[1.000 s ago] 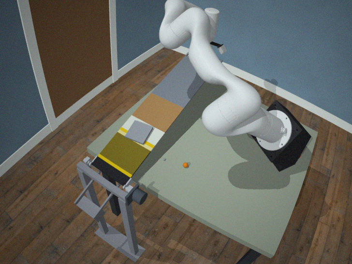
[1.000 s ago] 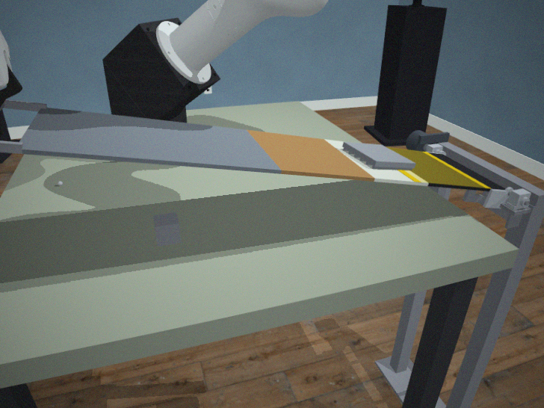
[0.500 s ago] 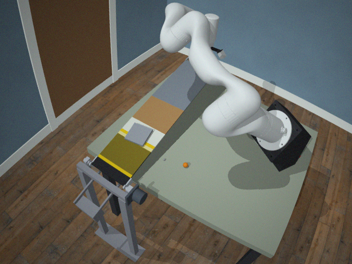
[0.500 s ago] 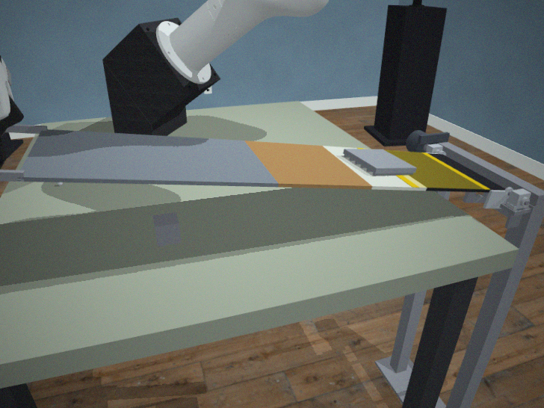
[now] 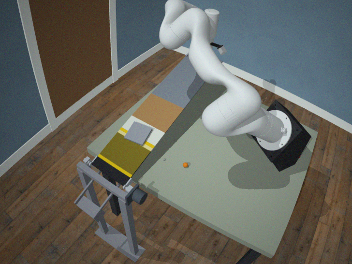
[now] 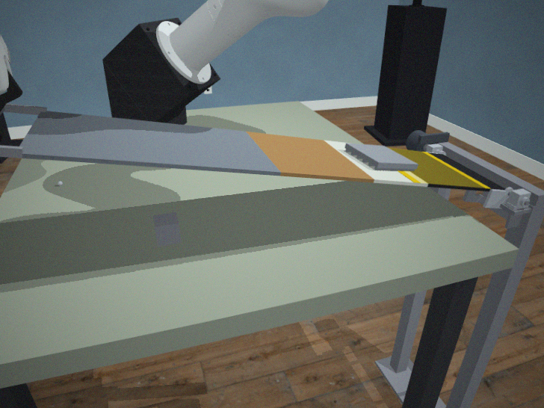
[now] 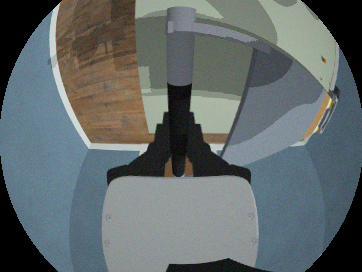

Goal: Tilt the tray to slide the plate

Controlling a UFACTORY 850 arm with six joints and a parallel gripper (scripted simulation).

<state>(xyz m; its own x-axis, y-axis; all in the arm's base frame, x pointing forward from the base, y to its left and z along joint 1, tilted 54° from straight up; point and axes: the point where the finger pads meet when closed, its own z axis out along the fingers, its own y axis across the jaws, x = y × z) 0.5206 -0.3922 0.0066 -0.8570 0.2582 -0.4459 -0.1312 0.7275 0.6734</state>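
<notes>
The long tray (image 5: 159, 108) is tilted, its far end raised and its near end hinged on the grey stand (image 5: 114, 194). Its bed runs grey, tan, white, then an olive tinted band (image 5: 124, 154) between two yellow lines. The steel plate (image 5: 138, 133) lies flat, mostly on the white section, with its lower edge across the upper yellow line (image 5: 149, 145). It also shows in the exterior view (image 6: 380, 156). In the wrist view my gripper (image 7: 178, 121) is shut on the tray handle (image 7: 179, 55). In the top view the arm hides the gripper.
An orange ball (image 5: 185, 164) and a small pale ball (image 5: 164, 159) lie on the green table beside the tray. A small grey block (image 6: 167, 228) sits in the tray's shadow. The robot base (image 5: 284, 133) stands at the right, and a black column (image 6: 410, 70) stands behind the hinge.
</notes>
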